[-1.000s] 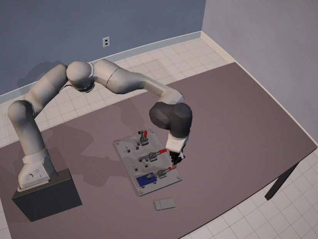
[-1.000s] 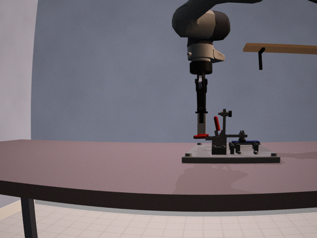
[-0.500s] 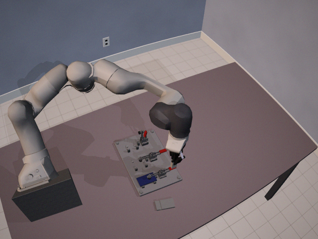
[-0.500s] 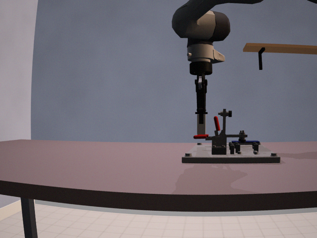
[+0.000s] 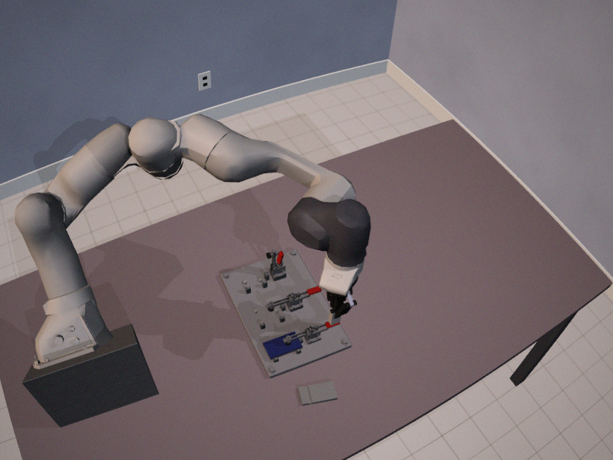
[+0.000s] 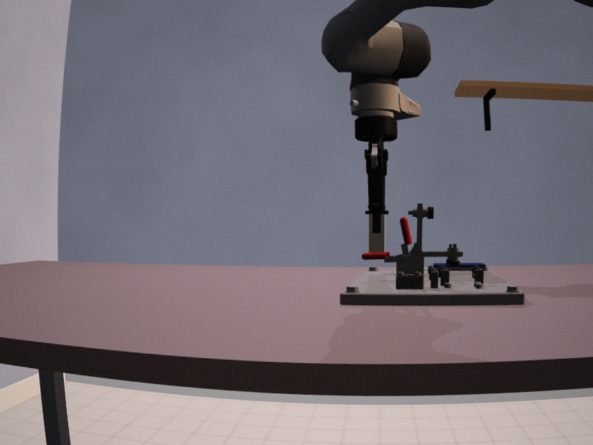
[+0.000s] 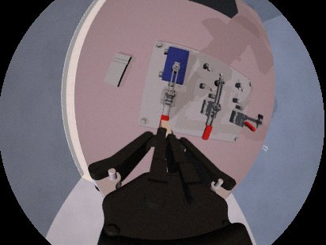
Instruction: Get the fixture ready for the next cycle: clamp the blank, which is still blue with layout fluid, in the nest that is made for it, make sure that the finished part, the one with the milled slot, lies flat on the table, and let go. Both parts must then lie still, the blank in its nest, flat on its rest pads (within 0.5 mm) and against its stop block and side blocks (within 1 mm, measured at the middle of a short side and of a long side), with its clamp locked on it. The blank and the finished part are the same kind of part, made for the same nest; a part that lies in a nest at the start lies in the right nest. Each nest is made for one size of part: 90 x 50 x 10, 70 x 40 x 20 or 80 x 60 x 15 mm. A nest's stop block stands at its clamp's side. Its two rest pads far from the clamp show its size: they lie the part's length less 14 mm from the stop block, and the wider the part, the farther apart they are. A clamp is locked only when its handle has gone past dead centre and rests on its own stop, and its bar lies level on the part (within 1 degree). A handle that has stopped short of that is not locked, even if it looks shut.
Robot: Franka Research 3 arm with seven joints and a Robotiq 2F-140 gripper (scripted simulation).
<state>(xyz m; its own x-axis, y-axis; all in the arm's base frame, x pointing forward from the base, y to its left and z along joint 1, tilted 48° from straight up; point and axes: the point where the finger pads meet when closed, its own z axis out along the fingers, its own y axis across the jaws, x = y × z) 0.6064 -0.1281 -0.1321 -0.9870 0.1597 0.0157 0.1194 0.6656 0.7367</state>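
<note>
The blue blank (image 5: 276, 347) (image 6: 461, 264) (image 7: 176, 64) lies in the nearest nest of the grey fixture plate (image 5: 232, 284) (image 6: 431, 298) (image 7: 152, 93). That nest's clamp bar (image 5: 295, 337) lies over the blank, and its red handle (image 5: 329, 326) (image 6: 375, 255) (image 7: 164, 118) lies flat, pointing away from the blank. My gripper (image 5: 338, 318) (image 6: 377, 246) (image 7: 163, 126) is shut with nothing between the fingers. It points straight down, with its tips on or just above that handle. The grey finished part (image 5: 317, 392) (image 7: 117, 69), with its slot, lies flat on the table in front of the plate.
The middle clamp's red handle (image 5: 312, 290) (image 7: 207, 132) lies flat over an empty nest. The far clamp's handle (image 5: 279, 257) (image 6: 405, 230) (image 7: 250, 126) stands up. The arm's dark pedestal (image 5: 89, 380) stands at the left. A wooden shelf (image 6: 522, 90) hangs on the wall.
</note>
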